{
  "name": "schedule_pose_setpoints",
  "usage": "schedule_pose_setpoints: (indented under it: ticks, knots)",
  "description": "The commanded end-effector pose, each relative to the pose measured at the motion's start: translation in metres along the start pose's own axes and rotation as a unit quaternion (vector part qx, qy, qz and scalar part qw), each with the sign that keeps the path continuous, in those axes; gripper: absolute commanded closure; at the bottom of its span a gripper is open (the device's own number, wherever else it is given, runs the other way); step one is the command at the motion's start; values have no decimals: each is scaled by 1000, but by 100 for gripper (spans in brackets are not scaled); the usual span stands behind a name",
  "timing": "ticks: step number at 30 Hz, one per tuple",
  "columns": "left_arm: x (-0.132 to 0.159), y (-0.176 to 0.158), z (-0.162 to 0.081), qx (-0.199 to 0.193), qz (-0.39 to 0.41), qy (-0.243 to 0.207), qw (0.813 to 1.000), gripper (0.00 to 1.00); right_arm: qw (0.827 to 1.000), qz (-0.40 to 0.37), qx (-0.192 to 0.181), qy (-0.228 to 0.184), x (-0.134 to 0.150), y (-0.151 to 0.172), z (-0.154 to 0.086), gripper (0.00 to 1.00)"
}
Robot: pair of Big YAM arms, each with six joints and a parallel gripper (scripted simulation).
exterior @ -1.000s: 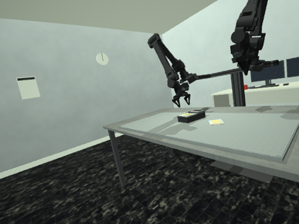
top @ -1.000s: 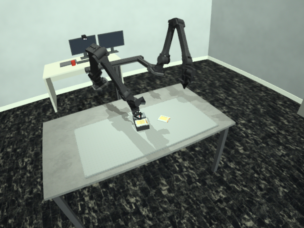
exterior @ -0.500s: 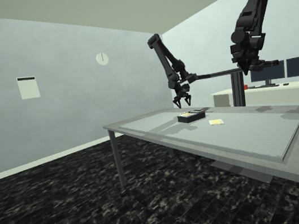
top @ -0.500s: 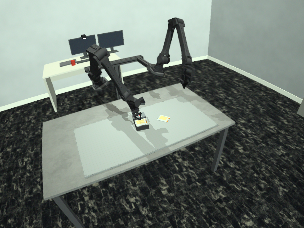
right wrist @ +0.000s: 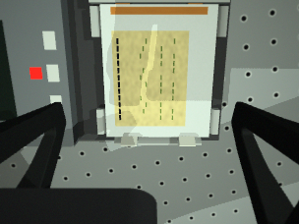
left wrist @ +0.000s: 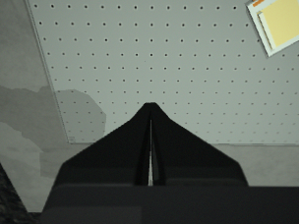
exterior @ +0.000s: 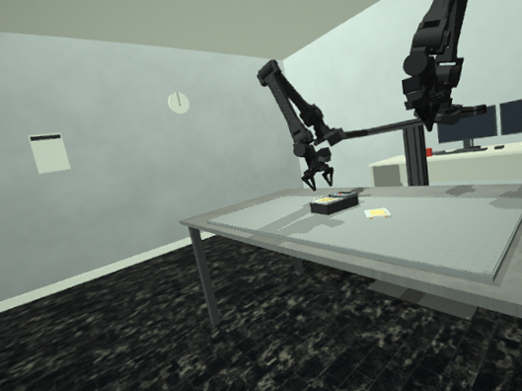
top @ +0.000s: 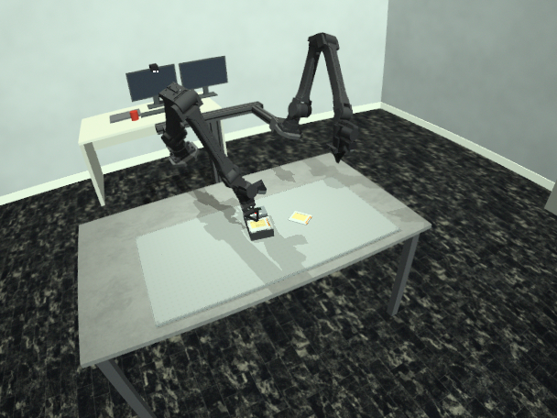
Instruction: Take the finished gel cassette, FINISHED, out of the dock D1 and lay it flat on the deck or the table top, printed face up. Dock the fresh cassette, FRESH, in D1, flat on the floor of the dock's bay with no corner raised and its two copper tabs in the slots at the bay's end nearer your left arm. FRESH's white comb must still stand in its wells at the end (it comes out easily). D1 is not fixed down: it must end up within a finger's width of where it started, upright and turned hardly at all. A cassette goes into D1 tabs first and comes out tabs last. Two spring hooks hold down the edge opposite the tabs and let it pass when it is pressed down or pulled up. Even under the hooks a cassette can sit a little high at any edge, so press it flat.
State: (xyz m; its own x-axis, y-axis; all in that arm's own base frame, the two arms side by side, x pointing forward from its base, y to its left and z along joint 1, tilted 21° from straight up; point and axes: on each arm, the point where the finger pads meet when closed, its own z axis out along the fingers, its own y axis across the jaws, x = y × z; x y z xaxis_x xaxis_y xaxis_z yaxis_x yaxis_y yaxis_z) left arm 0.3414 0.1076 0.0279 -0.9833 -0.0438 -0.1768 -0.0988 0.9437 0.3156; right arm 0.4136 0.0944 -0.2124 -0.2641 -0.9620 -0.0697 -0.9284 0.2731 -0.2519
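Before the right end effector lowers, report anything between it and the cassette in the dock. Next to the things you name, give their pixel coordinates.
Nothing visible stands between the open right end effector [exterior: 319,182] [right wrist: 149,110] and the cassette [top: 260,224] [right wrist: 150,79]; two hooks [right wrist: 129,141] overlap its near edge.

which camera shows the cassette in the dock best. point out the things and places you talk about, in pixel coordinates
Right wrist: the cassette [top: 260,225] [exterior: 326,200] [right wrist: 197,84] fills its centre, bands and orange strip sharp. Top shows it tiny, beside the gripper; exterior only a thin slanted sliver; left wrist doesn't show it.
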Motion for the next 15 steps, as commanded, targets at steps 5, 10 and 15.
schedule_pose_setpoints:
  ticks: [5, 10, 15]
  knots:
    - [-6, -1, -2, 0, 6, -4, 1000, 100, 1000, 5, 8, -3, 2, -11, 5, 2]
    - [-6, -1, -2, 0, 6, -4, 1000, 100, 1000, 3, 10, -5, 4, -14, 10, 2]
    - [-6, -1, -2, 0, 6, -4, 1000, 100, 1000, 3, 10, -5, 4, -16, 12, 2]
